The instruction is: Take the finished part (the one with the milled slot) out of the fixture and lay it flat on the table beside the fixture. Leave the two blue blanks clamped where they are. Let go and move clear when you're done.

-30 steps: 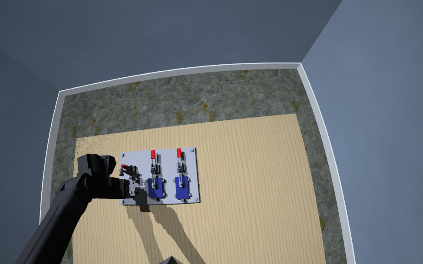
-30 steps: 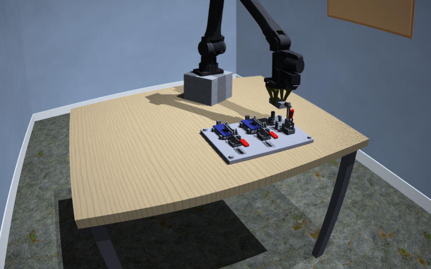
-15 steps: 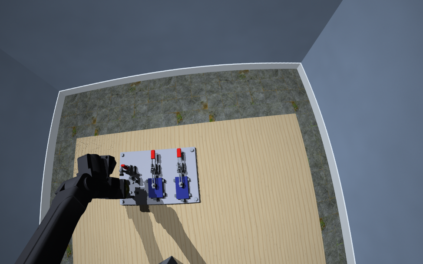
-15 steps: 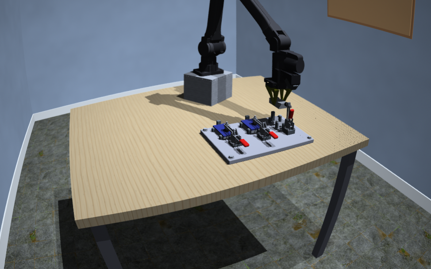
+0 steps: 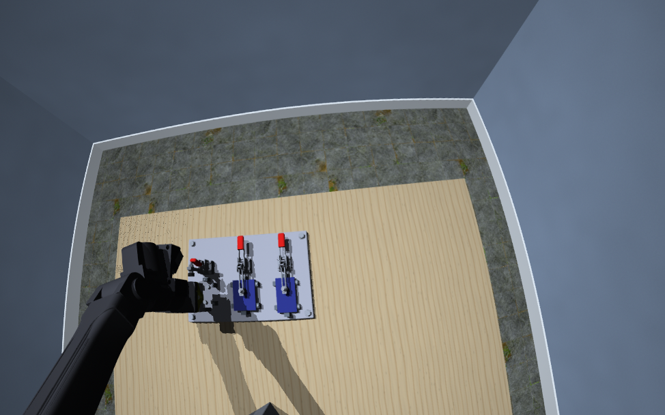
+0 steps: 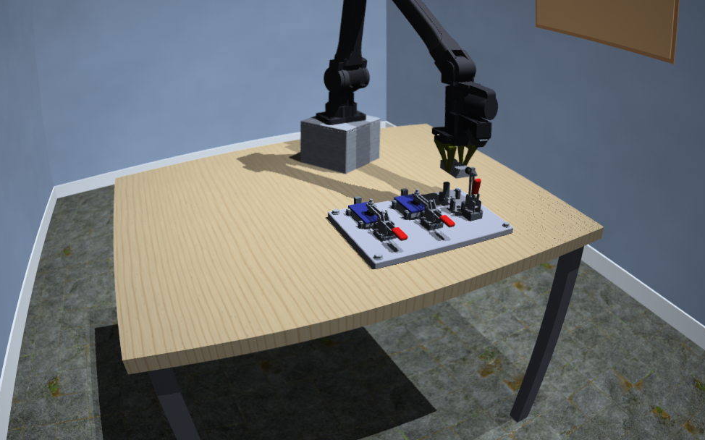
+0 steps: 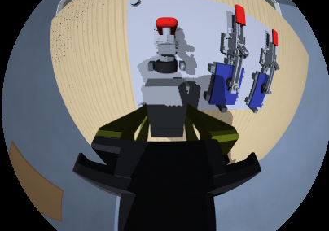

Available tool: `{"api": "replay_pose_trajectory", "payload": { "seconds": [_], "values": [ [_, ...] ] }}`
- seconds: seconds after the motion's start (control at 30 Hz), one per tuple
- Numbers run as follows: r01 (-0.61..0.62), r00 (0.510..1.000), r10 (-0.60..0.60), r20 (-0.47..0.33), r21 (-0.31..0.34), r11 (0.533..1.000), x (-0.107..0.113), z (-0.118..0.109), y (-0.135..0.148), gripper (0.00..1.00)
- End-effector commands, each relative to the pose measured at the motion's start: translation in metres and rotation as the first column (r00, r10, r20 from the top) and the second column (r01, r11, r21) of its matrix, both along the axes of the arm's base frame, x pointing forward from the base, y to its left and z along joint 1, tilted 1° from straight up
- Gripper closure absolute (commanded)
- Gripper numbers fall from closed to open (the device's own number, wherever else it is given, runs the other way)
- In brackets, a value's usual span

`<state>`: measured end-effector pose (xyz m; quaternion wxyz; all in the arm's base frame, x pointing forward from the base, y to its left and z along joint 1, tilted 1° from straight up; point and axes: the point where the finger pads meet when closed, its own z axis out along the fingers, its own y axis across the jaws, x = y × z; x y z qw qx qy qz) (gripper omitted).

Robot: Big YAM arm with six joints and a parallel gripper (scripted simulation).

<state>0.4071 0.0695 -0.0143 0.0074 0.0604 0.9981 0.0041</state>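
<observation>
Grey finished part (image 6: pixel 454 169) sits clamped in the claw (image 6: pixel 456 161), above the fixture (image 6: pixel 470 236).

Arm's reaching out from its base with the wrist pointed straight down, gripper (image 6: pixel 456 163) hanging in the air, olive fingers clamped on the grey finished part (image 7: pixel 164 106).

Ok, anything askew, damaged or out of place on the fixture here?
Nothing damaged. One clamp handle stands upright while the two over the blue blanks lie flat. That fits the grey part being held by the gripper above the fixture.
</observation>
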Motion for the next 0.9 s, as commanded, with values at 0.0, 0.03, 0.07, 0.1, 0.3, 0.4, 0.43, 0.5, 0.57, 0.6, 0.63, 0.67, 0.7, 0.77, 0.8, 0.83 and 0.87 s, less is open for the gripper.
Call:
{"api": "replay_pose_trajectory", "payload": {
  "seconds": [0.0, 0.03, 0.07, 0.1, 0.3, 0.4, 0.43, 0.5, 0.57, 0.6, 0.63, 0.67, 0.7, 0.77, 0.8, 0.83, 0.87],
  "values": [
    [-0.003, 0.997, 0.002, 0.080, 0.012, 1.000, 0.026, 0.028, 0.011, 1.00],
    [-0.003, 0.997, 0.002, 0.083, 0.013, 1.000, 0.027, 0.029, 0.012, 1.00],
    [-0.003, 0.997, 0.002, 0.083, 0.013, 1.000, 0.028, 0.029, 0.013, 1.00],
    [-0.003, 0.997, 0.002, 0.082, 0.013, 1.000, 0.028, 0.029, 0.013, 1.00],
    [-0.003, 0.997, 0.002, 0.079, 0.012, 1.000, 0.027, 0.029, 0.016, 1.00],
    [-0.003, 0.997, 0.002, 0.075, 0.012, 1.000, 0.026, 0.029, 0.019, 1.00],
    [-0.003, 0.997, 0.002, 0.074, 0.012, 1.000, 0.026, 0.029, 0.020, 1.00],
    [-0.003, 0.997, 0.002, 0.073, 0.012, 1.000, 0.026, 0.029, 0.023, 1.00],
    [-0.003, 0.998, 0.002, 0.068, 0.011, 1.000, 0.026, 0.027, 0.026, 1.00],
    [-0.003, 0.998, 0.002, 0.062, 0.010, 1.000, 0.025, 0.025, 0.027, 1.00],
    [-0.003, 0.998, 0.002, 0.056, 0.009, 1.000, 0.025, 0.022, 0.029, 1.00],
    [-0.003, 0.999, 0.002, 0.049, 0.008, 1.000, 0.024, 0.019, 0.030, 1.00],
    [-0.003, 0.999, 0.002, 0.042, 0.006, 1.000, 0.023, 0.016, 0.032, 1.00],
    [-0.003, 0.999, 0.002, 0.036, 0.005, 1.000, 0.023, 0.014, 0.034, 1.00],
    [-0.003, 0.999, 0.002, 0.036, 0.005, 1.000, 0.023, 0.014, 0.034, 1.00],
    [-0.003, 0.999, 0.002, 0.040, 0.006, 1.000, 0.024, 0.014, 0.036, 1.00],
    [-0.003, 0.999, 0.002, 0.037, 0.005, 1.000, 0.024, 0.014, 0.038, 1.00]
  ]
}}
